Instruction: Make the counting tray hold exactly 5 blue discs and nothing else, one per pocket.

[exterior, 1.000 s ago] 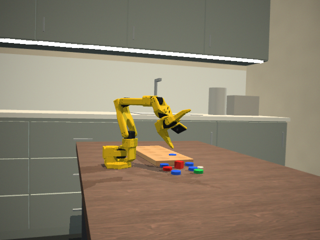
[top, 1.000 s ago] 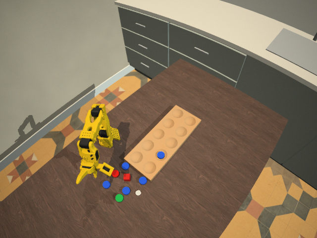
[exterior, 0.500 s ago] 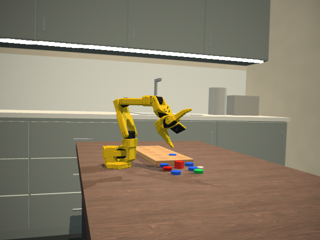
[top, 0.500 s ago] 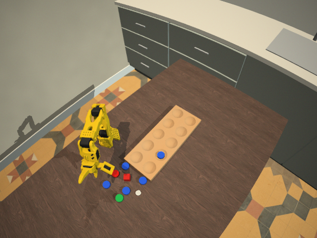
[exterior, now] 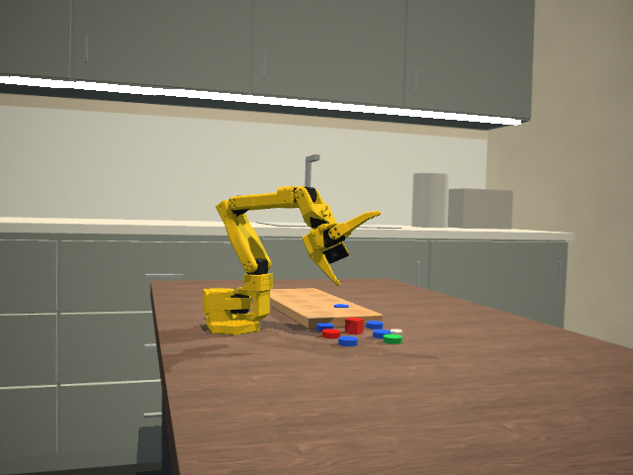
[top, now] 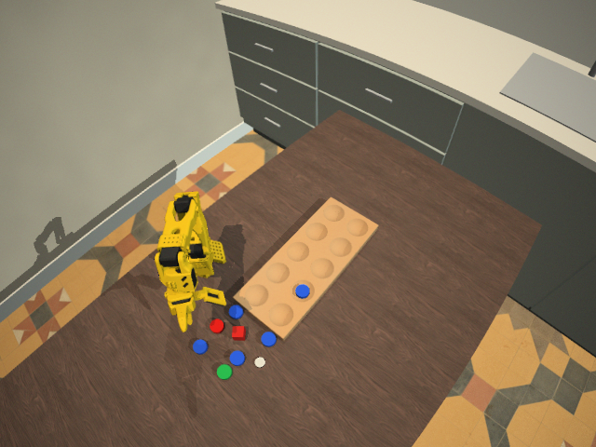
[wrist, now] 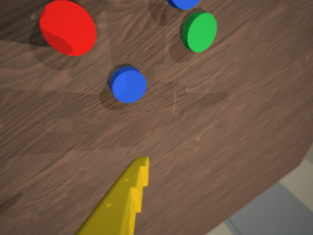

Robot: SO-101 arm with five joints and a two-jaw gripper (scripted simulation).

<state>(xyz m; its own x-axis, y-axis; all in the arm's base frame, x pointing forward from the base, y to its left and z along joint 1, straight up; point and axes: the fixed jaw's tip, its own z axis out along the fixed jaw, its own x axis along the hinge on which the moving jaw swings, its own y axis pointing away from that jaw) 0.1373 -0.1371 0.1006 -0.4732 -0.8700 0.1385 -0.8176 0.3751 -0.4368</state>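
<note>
The wide-open gripper [top: 204, 318] [exterior: 358, 248] [wrist: 143, 163] holds nothing. The blue disc [top: 200, 346] [exterior: 348, 340] [wrist: 128, 84] lies nearest the worktop's [top: 409, 216] [exterior: 408, 409] [wrist: 220, 142] wall-side edge. Coming down crooked could bump the red disc [top: 217, 325] [exterior: 330, 333] [wrist: 68, 27].

On my dark wood table [top: 385, 307] [exterior: 408, 399] [wrist: 205, 162]: tray, four blue discs (loose ones), red disc, red cube, green disc, white disc, arm base.
</note>
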